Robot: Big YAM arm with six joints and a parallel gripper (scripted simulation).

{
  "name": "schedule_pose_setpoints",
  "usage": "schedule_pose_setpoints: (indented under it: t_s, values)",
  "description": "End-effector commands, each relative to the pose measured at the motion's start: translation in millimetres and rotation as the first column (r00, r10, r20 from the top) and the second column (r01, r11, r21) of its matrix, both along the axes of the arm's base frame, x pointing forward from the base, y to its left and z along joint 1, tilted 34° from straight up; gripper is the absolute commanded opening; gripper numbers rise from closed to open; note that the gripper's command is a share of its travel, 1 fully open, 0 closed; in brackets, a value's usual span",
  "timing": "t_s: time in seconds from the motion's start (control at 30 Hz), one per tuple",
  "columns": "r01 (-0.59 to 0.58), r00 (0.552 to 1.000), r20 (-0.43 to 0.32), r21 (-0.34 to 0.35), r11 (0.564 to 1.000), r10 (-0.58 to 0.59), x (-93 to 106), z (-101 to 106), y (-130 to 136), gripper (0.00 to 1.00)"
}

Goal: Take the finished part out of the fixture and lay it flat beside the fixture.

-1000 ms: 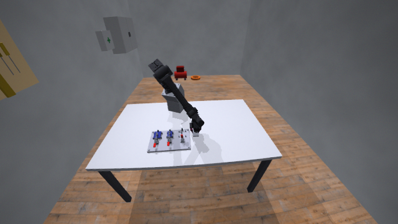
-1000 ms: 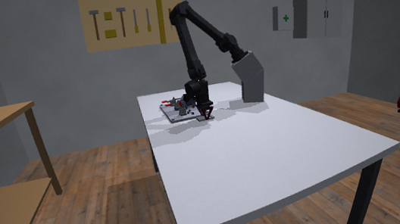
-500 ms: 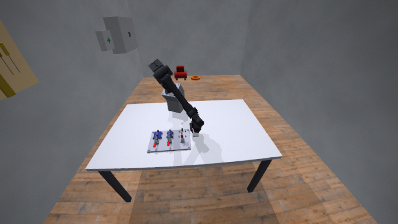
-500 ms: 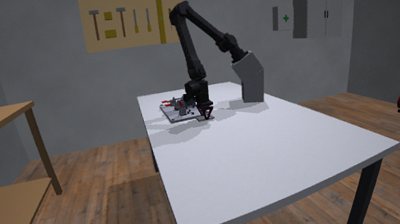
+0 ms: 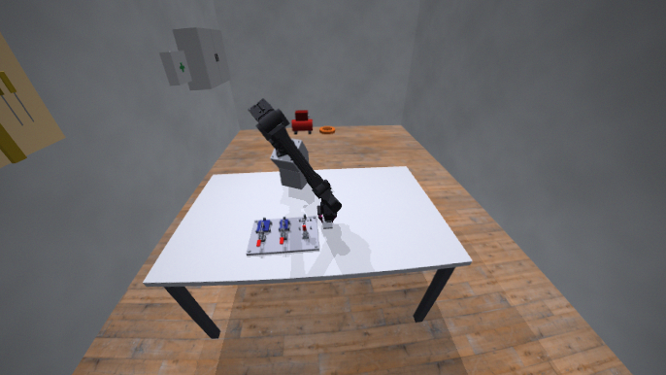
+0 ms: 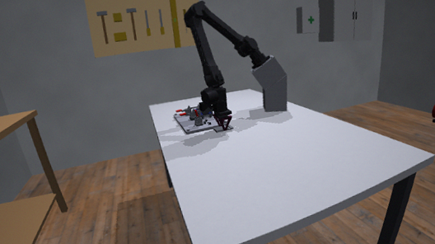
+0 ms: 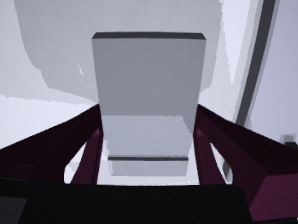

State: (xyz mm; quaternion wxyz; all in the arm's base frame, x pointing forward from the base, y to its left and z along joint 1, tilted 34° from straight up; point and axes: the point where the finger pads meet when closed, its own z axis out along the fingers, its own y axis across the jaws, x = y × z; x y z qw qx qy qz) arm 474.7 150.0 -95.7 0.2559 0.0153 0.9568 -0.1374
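Gripper (image 5: 328, 221) (image 6: 225, 125) (image 7: 148, 113) was clamped on finished part (image 5: 327, 225) (image 6: 220, 129) (image 7: 149, 75), just beside the fixture (image 5: 252, 245) (image 6: 185, 129) (image 7: 282, 65). Two blue blanks (image 5: 263, 225) sat on the fixture.

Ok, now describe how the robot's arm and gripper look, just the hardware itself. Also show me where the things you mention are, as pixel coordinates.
The arm (image 5: 303, 162) (image 6: 204, 48) is black, with long slender links and chunky rounded joints. The gripper (image 5: 327, 224) (image 6: 225, 126) (image 7: 148, 113) has a black body and two dark maroon fingers, each an open, triangular frame narrowing toward the tip. No sleeve covers the arm; I can't make out any cables or lettering.
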Motion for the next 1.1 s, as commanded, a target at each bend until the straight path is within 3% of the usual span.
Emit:
schedule_pose_setpoints:
  t_s: [0.0,0.53,1.07]
  values:
    - [0.005,1.0,0.017,0.008,1.0,-0.005,3.6,8,-5,0.0]
    - [0.005,1.0,-0.009,-0.005,1.0,-0.006,-0.9,-8,-10,0.0]
    - [0.006,1.0,0.007,0.003,1.0,-0.006,7.1,-6,-8,0.0]
